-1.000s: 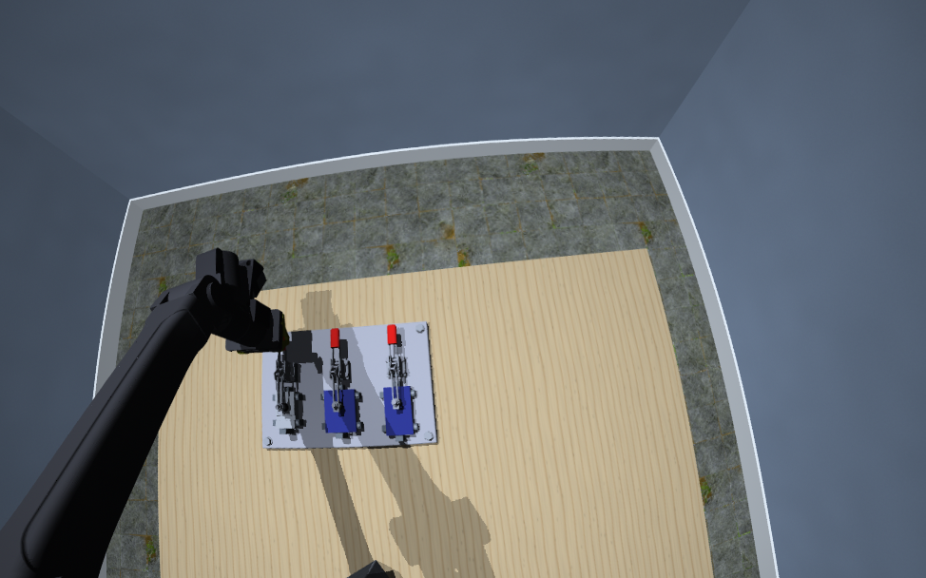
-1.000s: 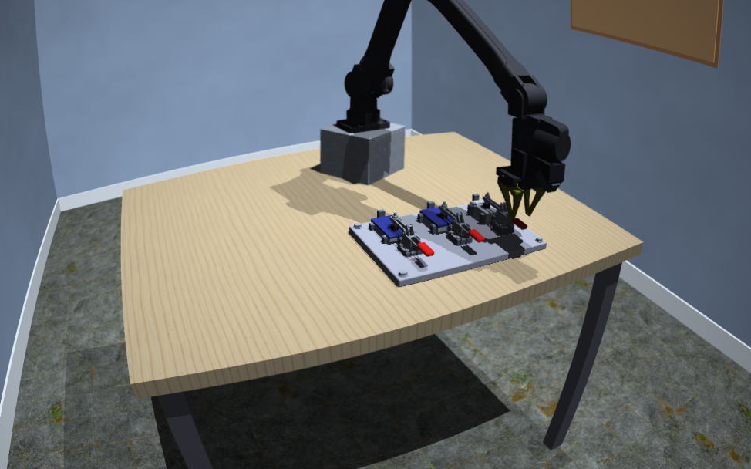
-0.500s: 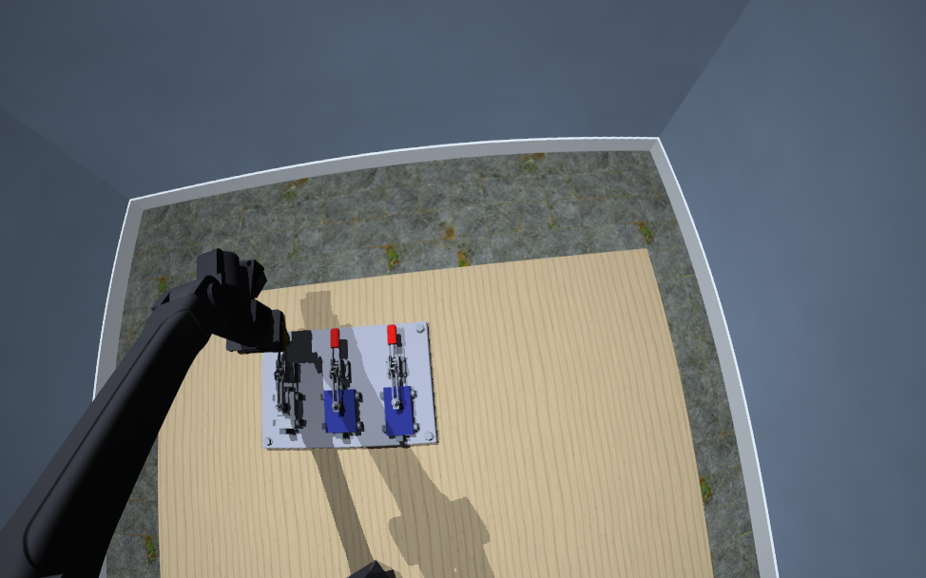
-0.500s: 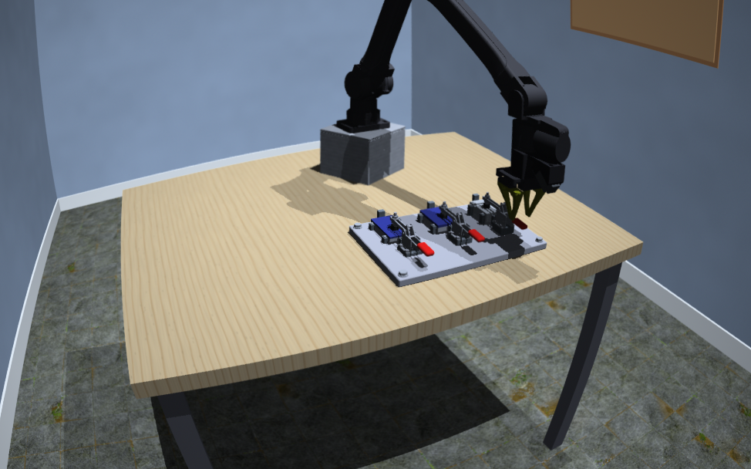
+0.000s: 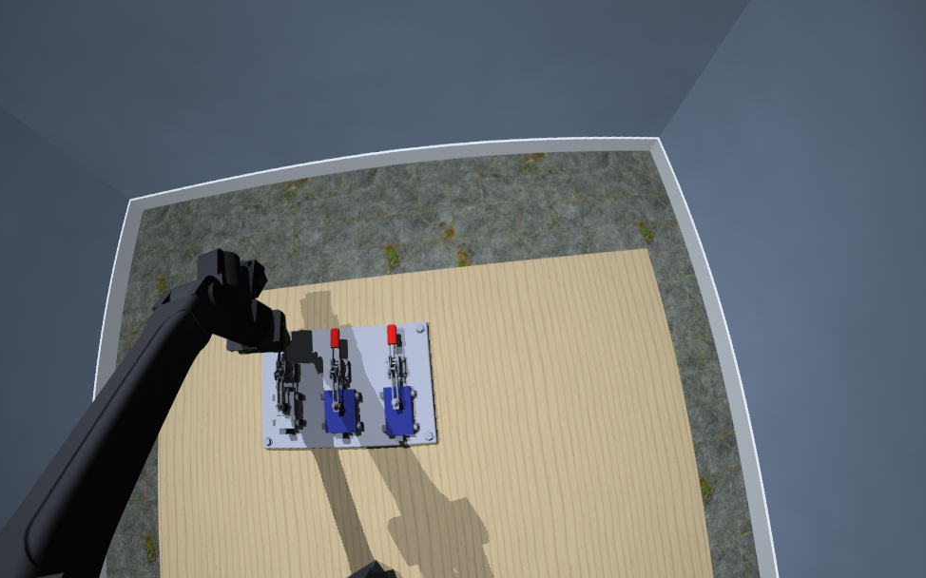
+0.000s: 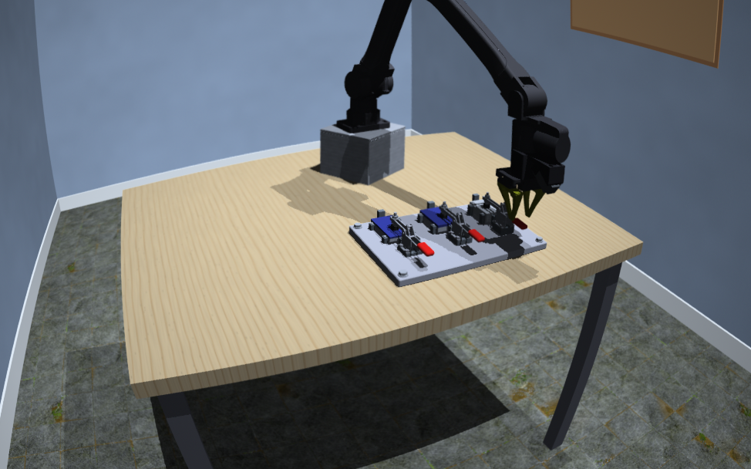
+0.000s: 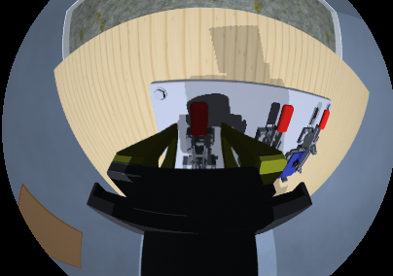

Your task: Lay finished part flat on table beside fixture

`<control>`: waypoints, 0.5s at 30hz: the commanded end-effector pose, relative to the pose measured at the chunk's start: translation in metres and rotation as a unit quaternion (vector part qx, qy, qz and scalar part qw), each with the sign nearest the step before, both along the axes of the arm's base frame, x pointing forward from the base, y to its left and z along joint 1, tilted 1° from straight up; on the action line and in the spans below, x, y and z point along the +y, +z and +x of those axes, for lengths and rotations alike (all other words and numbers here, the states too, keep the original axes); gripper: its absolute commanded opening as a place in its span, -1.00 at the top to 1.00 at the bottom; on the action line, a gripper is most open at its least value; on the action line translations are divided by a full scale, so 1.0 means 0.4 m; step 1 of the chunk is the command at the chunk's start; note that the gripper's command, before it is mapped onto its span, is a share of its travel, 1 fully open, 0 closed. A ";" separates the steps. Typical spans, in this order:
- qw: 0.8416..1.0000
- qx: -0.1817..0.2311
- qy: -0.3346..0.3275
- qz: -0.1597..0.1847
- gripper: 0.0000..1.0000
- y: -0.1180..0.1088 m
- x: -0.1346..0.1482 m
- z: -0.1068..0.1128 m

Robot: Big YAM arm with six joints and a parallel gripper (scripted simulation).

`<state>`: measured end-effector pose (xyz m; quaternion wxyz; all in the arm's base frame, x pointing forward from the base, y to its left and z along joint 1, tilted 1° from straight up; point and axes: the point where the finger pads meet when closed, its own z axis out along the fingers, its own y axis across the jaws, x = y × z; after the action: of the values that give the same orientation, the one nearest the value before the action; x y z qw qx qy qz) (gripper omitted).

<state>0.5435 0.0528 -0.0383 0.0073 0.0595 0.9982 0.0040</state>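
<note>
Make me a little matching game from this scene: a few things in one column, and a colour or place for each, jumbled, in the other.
Things:
1. Blanks
2. Clamp handles
3. Gripper
4. Arm's base block

Descriptions:
A. Red
B. Open, above the end clamp that holds no blue blank
C. Grey, at the table's far edge
D. Blue, clamped on the plate

Pairs: 1-D, 2-A, 3-B, 4-C

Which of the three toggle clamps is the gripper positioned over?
The end clamp, whose red handle sits between the open gripper fingers; it holds no blue blank, unlike the other two.
</note>
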 end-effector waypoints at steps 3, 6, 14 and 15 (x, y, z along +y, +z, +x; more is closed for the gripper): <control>1.000 -0.022 -0.007 0.004 0.11 0.012 -0.013 0.067; 1.000 -0.022 -0.007 0.004 0.11 0.012 -0.013 0.067; 1.000 -0.023 -0.008 0.004 0.11 0.014 -0.013 0.070; 1.000 -0.023 -0.008 0.004 0.11 0.014 -0.013 0.070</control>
<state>0.5434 0.0528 -0.0385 0.0070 0.0596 0.9982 0.0040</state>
